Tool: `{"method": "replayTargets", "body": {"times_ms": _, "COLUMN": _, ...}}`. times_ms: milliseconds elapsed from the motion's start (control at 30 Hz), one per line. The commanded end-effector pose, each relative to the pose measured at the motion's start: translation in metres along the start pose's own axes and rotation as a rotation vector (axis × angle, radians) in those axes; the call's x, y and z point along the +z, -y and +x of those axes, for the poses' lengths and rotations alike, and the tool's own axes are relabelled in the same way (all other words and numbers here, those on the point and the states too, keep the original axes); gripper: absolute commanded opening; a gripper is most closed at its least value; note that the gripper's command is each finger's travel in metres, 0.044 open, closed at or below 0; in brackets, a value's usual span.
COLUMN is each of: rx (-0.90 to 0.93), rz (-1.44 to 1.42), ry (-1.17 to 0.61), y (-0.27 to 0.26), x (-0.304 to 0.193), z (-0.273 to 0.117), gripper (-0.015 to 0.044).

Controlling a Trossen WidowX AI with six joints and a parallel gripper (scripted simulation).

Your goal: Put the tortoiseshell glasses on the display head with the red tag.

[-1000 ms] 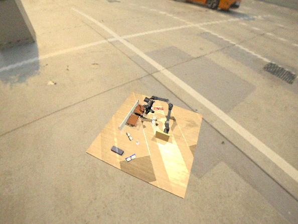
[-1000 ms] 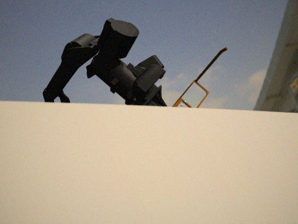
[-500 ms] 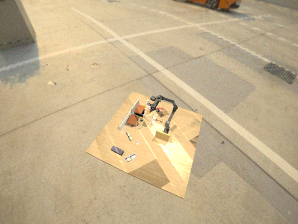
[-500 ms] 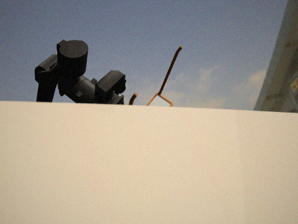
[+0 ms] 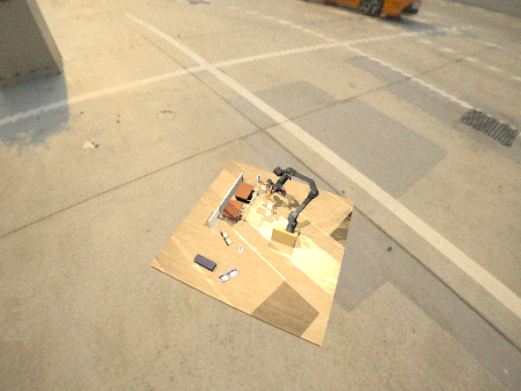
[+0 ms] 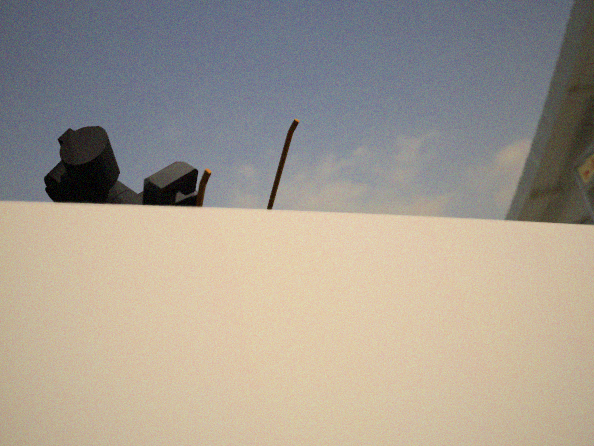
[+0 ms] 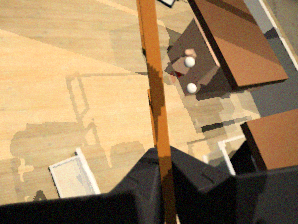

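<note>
My gripper (image 5: 270, 192) (image 7: 160, 155) is shut on the tortoiseshell glasses (image 5: 263, 188) (image 7: 156, 95), holding them above the table beside the display heads. Their orange-brown bar runs up the wrist view, and two white balls, apparently nose pads, show to its right. In the exterior view only the tips of the two temples (image 6: 283, 166) rise over a pale wall. One brown-topped display head (image 5: 232, 209) (image 7: 240, 42) is at the upper right of the wrist view, with a dark red patch by its front. The other head (image 5: 245, 191) (image 7: 277, 142) is at the lower right. The glasses touch neither head visibly.
A low pale wall (image 5: 225, 199) stands behind the heads. A white box (image 5: 268, 209) (image 7: 75, 179) lies in front of them. Black-rimmed glasses (image 5: 226, 238), a small white stand (image 5: 240, 249), a dark case (image 5: 205, 262) and blue glasses (image 5: 228, 275) lie farther off.
</note>
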State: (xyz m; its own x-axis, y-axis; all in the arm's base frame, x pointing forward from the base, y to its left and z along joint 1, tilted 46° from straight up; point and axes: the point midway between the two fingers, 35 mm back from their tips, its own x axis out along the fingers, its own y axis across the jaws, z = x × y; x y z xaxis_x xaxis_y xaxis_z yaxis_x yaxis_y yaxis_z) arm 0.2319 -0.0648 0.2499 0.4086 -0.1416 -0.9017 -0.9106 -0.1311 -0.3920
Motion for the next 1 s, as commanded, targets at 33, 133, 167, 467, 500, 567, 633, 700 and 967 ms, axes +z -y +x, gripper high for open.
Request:
{"method": "replayTargets", "body": {"times_ms": 33, "rx": -0.043, "rz": -0.086, "ry": -0.022, "y": -0.013, "x": -0.003, "z": -0.011, "gripper": 0.0000}}
{"method": "replayTargets", "body": {"times_ms": 133, "rx": -0.066, "rz": -0.146, "ry": -0.042, "y": -0.022, "x": -0.006, "z": -0.018, "gripper": 0.0000}}
{"method": "replayTargets", "body": {"times_ms": 167, "rx": -0.073, "rz": -0.167, "ry": -0.050, "y": -0.025, "x": -0.006, "z": -0.020, "gripper": 0.0000}}
{"method": "replayTargets", "body": {"times_ms": 467, "rx": -0.125, "rz": -0.351, "ry": -0.131, "y": -0.052, "x": -0.009, "z": -0.036, "gripper": 0.0000}}
{"method": "replayTargets", "body": {"times_ms": 500, "rx": -0.130, "rz": -0.372, "ry": -0.142, "y": -0.055, "x": -0.009, "z": -0.037, "gripper": 0.0000}}
{"method": "replayTargets", "body": {"times_ms": 567, "rx": -0.138, "rz": -0.414, "ry": -0.164, "y": -0.060, "x": -0.008, "z": -0.040, "gripper": 0.0000}}
{"method": "replayTargets", "body": {"times_ms": 633, "rx": -0.144, "rz": -0.456, "ry": -0.186, "y": -0.066, "x": -0.008, "z": -0.043, "gripper": 0.0000}}
{"method": "replayTargets", "body": {"times_ms": 700, "rx": -0.149, "rz": -0.498, "ry": -0.210, "y": -0.072, "x": -0.007, "z": -0.045, "gripper": 0.0000}}
{"method": "replayTargets", "body": {"times_ms": 967, "rx": -0.155, "rz": -0.636, "ry": -0.292, "y": -0.089, "x": -0.004, "z": -0.051, "gripper": 0.0000}}
